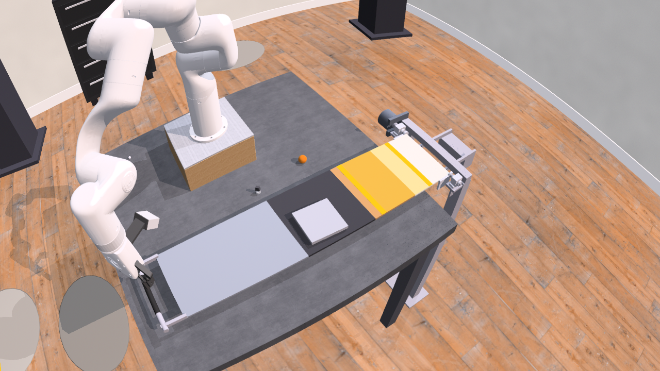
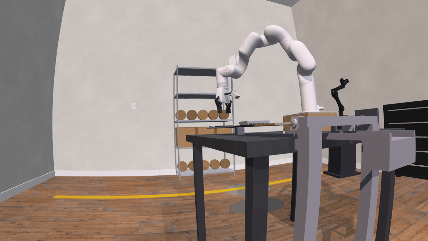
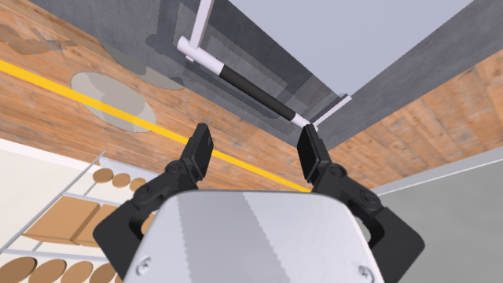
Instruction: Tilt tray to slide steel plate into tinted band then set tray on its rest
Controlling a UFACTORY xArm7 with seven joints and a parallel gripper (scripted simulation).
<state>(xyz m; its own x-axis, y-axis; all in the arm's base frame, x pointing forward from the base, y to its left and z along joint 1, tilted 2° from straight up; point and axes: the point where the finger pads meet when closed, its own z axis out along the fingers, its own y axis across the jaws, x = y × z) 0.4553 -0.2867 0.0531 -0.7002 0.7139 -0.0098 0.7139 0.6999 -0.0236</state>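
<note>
The gripper [image 3: 255,148] hangs with fingers spread wide and empty, the tray handle [image 3: 255,93] at its 12 o'clock.

Pale grey square steel plate [image 1: 319,220] on a long tray [image 1: 221,258] going light grey, charcoal, then orange-yellow stripes; dark grey tabletop [image 1: 277,105].

Wood planks cover the floor [image 2: 119,215], crossed by a yellow line [image 2: 134,196]. Pale walls [image 2: 119,74] meet a grey wall [image 2: 26,89] on the left of the exterior view, with white skirting along their foot. A small switch plate [image 2: 133,106] sits on the pale wall. A metal shelf unit [image 2: 175,119] beyond the worktop's far edge holds brown boxes and rolls. A black drawer cabinet [image 2: 407,119] stands at right, and a dark pedestal [image 1: 380,18] near the grey wall.
</note>
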